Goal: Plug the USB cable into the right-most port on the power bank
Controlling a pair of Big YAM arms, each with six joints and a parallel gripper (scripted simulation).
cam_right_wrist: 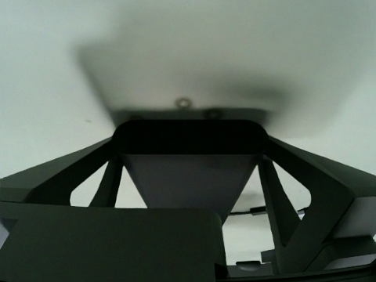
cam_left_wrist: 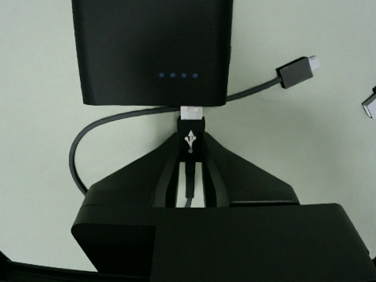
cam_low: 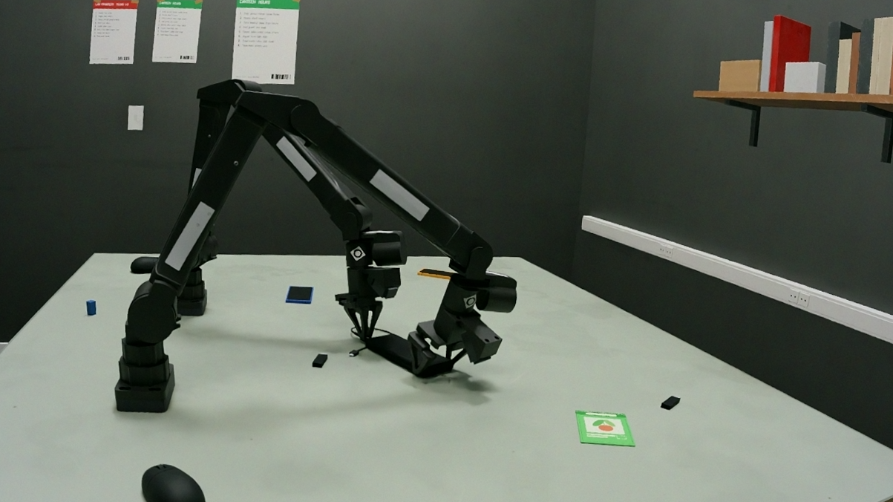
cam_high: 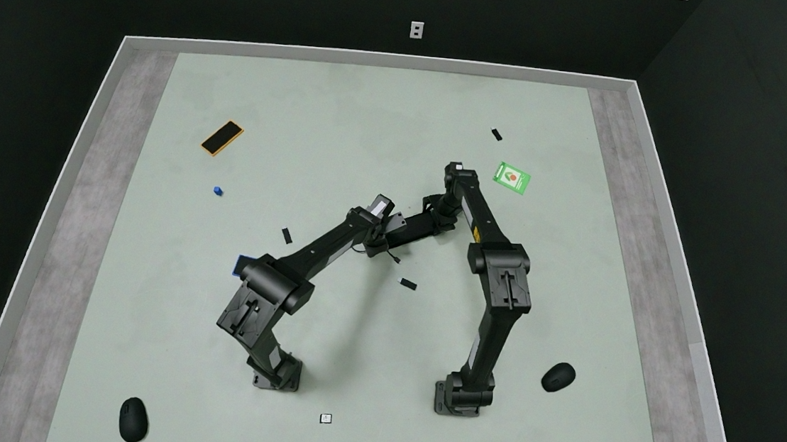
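The black power bank (cam_high: 416,229) (cam_low: 387,349) (cam_left_wrist: 153,43) lies between the arms. My right gripper (cam_right_wrist: 189,141) is shut on its far end, one finger on each side. My left gripper (cam_low: 365,337) (cam_left_wrist: 190,140) is shut on the cable's USB-A plug (cam_left_wrist: 190,150). The plug's metal shell meets the bank's front edge, right of the middle in the left wrist view; part of the shell still shows. The ports are hidden. The cable (cam_left_wrist: 72,150) loops left, then passes below the bank's front corner. Its small end (cam_high: 396,258) (cam_low: 354,353) (cam_left_wrist: 297,72) lies free to the right.
A black USB stick (cam_high: 408,283) (cam_low: 319,360) lies near the cable's small end; another (cam_high: 287,236) lies left of the left gripper. A green packet (cam_high: 512,177) (cam_low: 604,428) and a black stick (cam_high: 496,134) (cam_low: 670,402) lie beyond the right arm.
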